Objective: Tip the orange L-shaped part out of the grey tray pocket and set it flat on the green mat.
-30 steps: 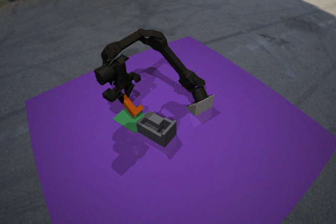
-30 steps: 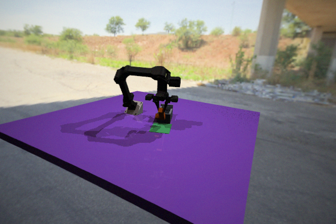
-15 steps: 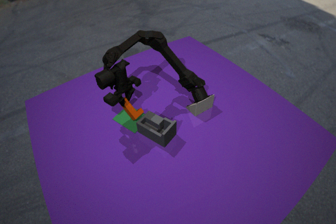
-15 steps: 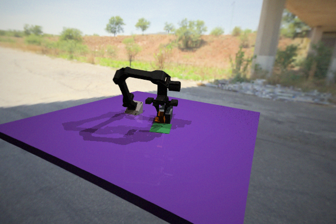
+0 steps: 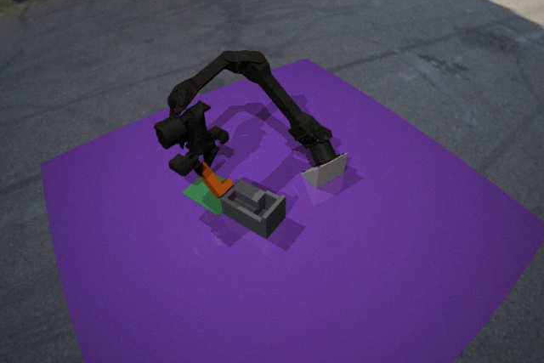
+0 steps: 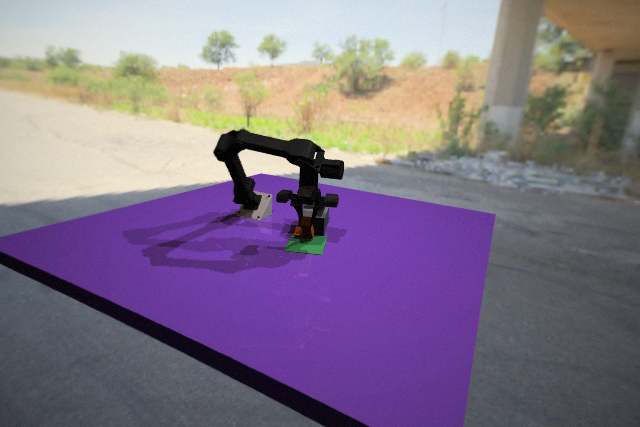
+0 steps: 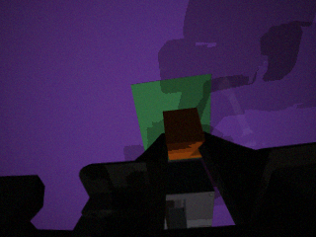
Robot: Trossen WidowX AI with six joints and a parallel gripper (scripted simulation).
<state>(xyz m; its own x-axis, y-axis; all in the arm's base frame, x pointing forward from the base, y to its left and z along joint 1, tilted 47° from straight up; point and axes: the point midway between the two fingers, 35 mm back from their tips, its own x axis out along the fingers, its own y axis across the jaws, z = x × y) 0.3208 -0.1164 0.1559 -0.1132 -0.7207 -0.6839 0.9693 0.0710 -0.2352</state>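
Observation:
The orange L-shaped part point(image 5: 211, 182) point(image 6: 304, 231) point(image 7: 183, 125) is out of the pocket and steeply tilted, its L-shaped end hanging low beside the tray. My gripper point(image 5: 203, 168) point(image 6: 306, 221) point(image 7: 180, 135) is shut on its upper, straight end. The part is over the green mat point(image 5: 196, 192) point(image 6: 316, 246) point(image 7: 148, 99); whether its lower end touches the mat or the tray wall is unclear. The grey tray point(image 5: 243, 213) point(image 6: 321, 224) point(image 7: 203, 199) stands against one side of the mat, its pocket empty.
The arm's pale base point(image 5: 329, 172) point(image 6: 264, 206) stands behind the tray in the top view. The tray walls rise above the mat right beside the part's lower end. The purple table top point(image 5: 280, 297) point(image 6: 392, 277) lies around them.

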